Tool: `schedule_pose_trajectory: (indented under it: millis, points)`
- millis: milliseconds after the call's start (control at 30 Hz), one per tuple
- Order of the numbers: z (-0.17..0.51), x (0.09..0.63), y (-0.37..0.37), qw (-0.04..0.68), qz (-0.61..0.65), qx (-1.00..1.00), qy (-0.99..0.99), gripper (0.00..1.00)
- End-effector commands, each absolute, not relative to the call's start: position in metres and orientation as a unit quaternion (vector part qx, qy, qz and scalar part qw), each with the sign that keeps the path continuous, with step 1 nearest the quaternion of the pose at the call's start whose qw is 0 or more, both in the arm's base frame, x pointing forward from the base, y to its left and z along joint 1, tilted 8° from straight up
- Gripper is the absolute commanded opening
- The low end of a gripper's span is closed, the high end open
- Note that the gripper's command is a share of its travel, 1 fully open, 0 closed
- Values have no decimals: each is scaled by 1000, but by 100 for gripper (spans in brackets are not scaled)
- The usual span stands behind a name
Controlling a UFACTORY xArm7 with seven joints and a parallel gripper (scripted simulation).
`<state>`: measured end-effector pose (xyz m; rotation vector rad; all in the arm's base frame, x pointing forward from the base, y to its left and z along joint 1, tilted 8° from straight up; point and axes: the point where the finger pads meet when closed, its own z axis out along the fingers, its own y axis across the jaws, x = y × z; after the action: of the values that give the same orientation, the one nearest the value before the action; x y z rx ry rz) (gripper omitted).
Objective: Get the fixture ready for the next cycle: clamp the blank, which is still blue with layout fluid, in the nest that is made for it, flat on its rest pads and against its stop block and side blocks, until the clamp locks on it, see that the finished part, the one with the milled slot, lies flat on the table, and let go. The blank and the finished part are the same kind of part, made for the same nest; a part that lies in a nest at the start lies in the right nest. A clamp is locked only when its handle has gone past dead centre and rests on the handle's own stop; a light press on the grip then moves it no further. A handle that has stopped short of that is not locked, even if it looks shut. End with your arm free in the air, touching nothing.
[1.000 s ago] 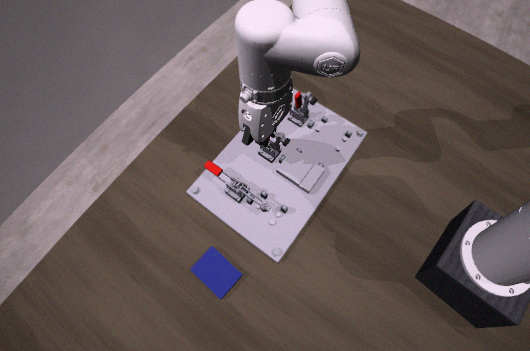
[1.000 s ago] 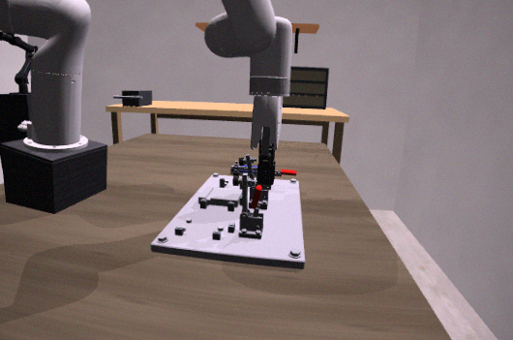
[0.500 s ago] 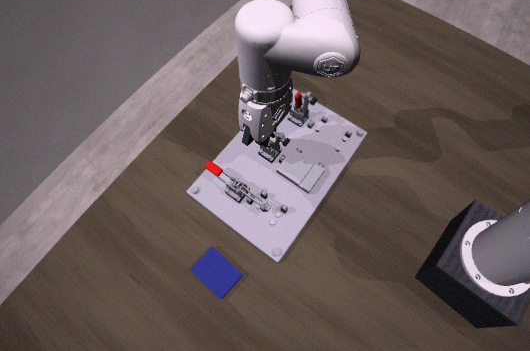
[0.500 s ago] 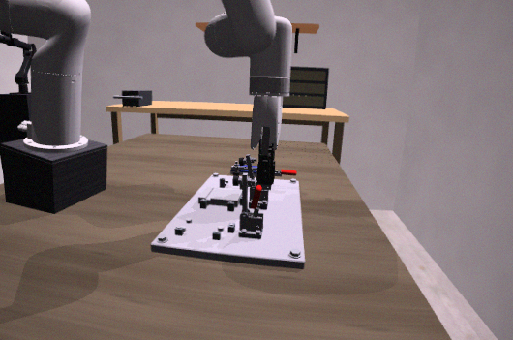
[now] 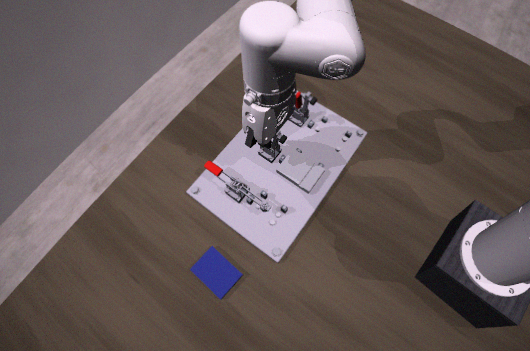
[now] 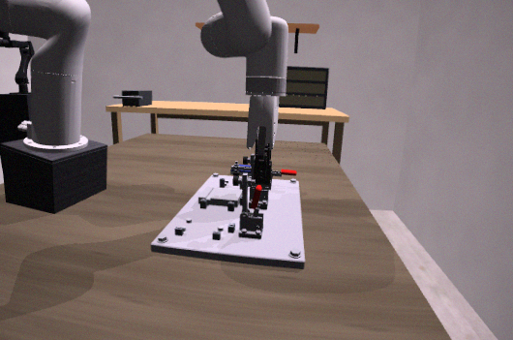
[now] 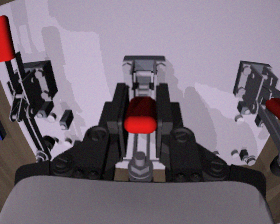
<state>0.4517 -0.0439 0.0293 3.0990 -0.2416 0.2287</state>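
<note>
My gripper [image 5: 270, 151] [image 6: 261, 170] [image 7: 142, 101] is shut on the red grip [image 7: 143, 116] of the middle clamp's handle, low over the grey fixture plate [image 5: 260, 233] [image 6: 281, 235]. The grey finished part [image 5: 303, 176] [image 6: 220, 195] with the milled slot lies in the nest in front of that clamp. The blue blank [image 5: 216, 272] lies flat on the table, off the plate's near left corner. In the top view the gripper hides the held grip.
A second clamp [image 5: 238, 191] has its red handle [image 5: 213, 168] [image 6: 288, 171] [image 7: 2, 38] lying flat, out over the plate's left edge. A third clamp's red handle [image 5: 298, 100] [image 6: 256, 196] stands up at the back. The arm's black base [image 5: 465, 283] is at the right.
</note>
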Motion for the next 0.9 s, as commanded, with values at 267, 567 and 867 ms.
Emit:
schedule_pose_trajectory:
  millis: [267,567,867]
  points:
    - [27,449,-43,13,70,995,-77,47]
    - [27,449,-43,13,70,995,-77,47]
    - [27,449,-43,13,70,995,-77,47]
